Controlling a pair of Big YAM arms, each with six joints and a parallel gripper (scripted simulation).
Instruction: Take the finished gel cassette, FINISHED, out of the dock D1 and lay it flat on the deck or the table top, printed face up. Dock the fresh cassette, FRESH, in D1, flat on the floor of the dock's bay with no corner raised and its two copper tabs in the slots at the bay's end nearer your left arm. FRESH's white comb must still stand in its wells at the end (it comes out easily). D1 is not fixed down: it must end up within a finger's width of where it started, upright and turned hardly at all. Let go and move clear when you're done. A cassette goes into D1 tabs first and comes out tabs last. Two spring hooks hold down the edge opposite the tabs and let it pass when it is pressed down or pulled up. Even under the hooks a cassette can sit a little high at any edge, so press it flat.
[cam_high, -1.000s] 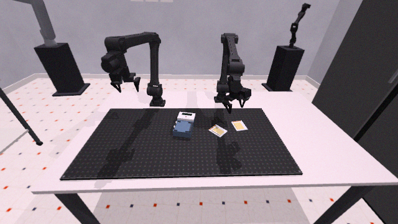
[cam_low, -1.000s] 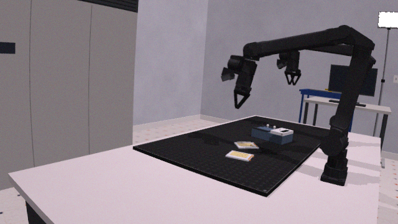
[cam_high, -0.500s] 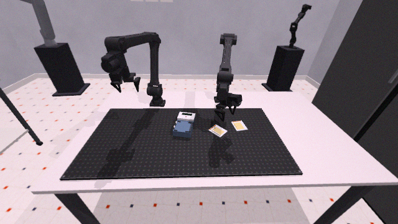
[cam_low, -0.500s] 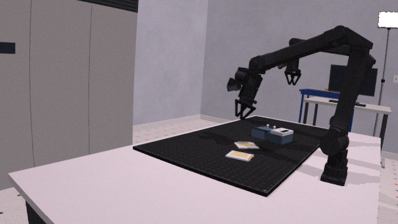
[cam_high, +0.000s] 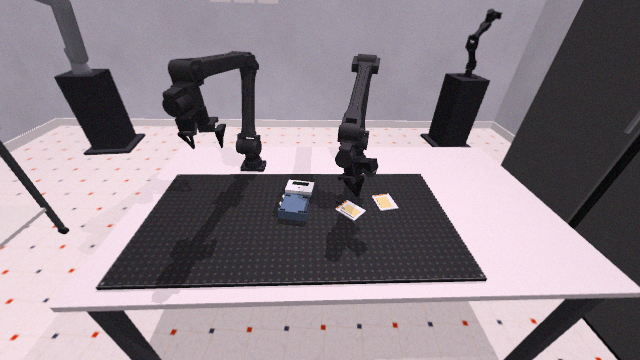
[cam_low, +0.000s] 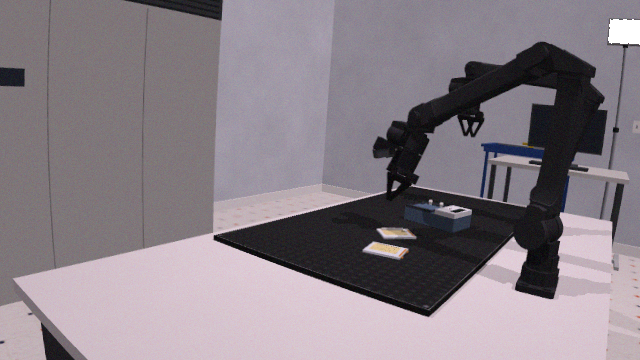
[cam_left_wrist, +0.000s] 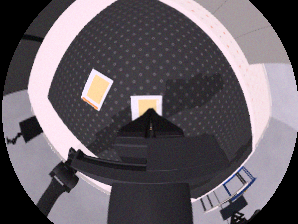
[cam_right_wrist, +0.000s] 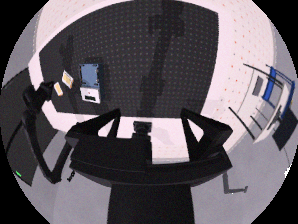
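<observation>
Presently, on my list from the remote station:

Item, one dock (cam_high: 295, 204) (cam_low: 432, 218) (cam_right_wrist: 90, 75), blue with a white end block, upright on the dark perforated deck of the table (cam_high: 520, 215) (cam_low: 280, 285). Its bay shows blue from above.

Item, two gel cassettes, both out of the dock and resting on the deck, yellow panels up, white borders around them. The nearer cassette (cam_high: 350, 210) (cam_low: 396, 233) (cam_left_wrist: 146, 103) (cam_right_wrist: 67, 79) sits between the dock and its mate, turned at an angle to the dock. The farther cassette (cam_high: 385, 201) (cam_low: 385, 250) (cam_left_wrist: 97, 89) (cam_right_wrist: 58, 89) has an orange strip along one edge. Which is FINISHED and which is FRESH, I cannot tell.

Item, my left jaws (cam_high: 356, 193) (cam_low: 390, 197), closed on nothing, pointing down above the deck close to the nearer cassette. In the wrist view they cover part of it; contact I cannot judge.

Item, my right jaws (cam_high: 205, 145) (cam_low: 470, 135), wide open and unladen, raised well apart from the dock and both cassettes, fingers pointing down.
</observation>
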